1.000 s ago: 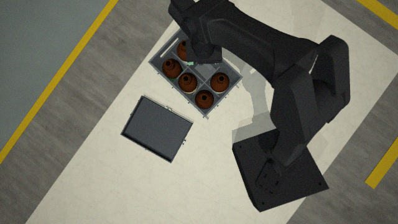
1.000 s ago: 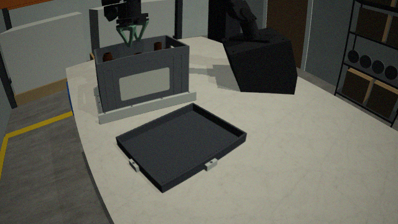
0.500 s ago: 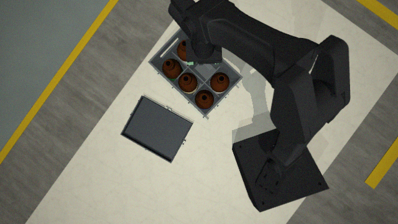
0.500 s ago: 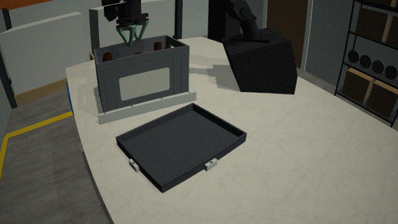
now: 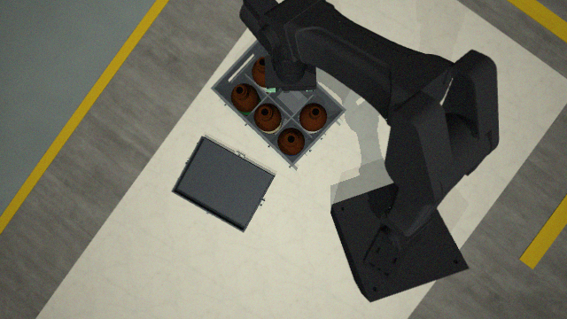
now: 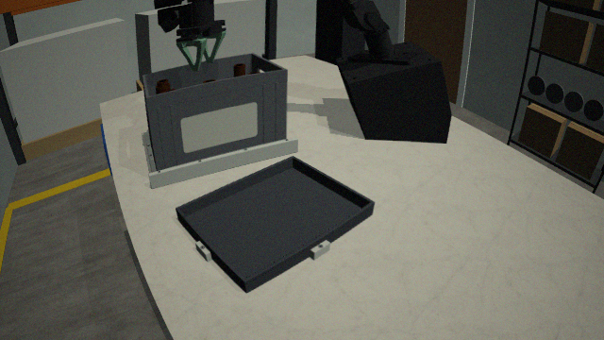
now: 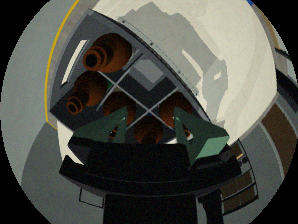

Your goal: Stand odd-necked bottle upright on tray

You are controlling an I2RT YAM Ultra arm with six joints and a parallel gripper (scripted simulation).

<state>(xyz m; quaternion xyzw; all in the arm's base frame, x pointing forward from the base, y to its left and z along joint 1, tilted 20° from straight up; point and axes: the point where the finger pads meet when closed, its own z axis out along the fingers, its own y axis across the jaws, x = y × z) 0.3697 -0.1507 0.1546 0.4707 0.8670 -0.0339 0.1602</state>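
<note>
Bottles (image 5: 267, 118) (image 6: 240, 70) (image 7: 107, 52), all five of them brown, stand in the grey crate (image 5: 252, 127) (image 6: 271, 110) (image 7: 84, 30) below and around the hand (image 5: 291, 90) (image 6: 203, 65) (image 7: 150, 107), which hangs released, its fingers parted around nothing; I cannot tell which neck differs. Off to one side and lower than the hand, the dark tray (image 5: 226, 182) (image 6: 274, 222) lies flat on the counter (image 5: 177, 266) (image 6: 448, 227) (image 7: 245, 65), near the upright crate

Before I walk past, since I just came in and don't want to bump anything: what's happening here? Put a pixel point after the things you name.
A robot arm holds its open, empty jaws above a crate (image 5: 316, 138) (image 6: 165, 109) (image 7: 75, 119). Five brown bottles stand in the crate, one compartment unfilled. The tray (image 5: 226, 183) (image 6: 278, 217) beside it holds no bottle.
</note>
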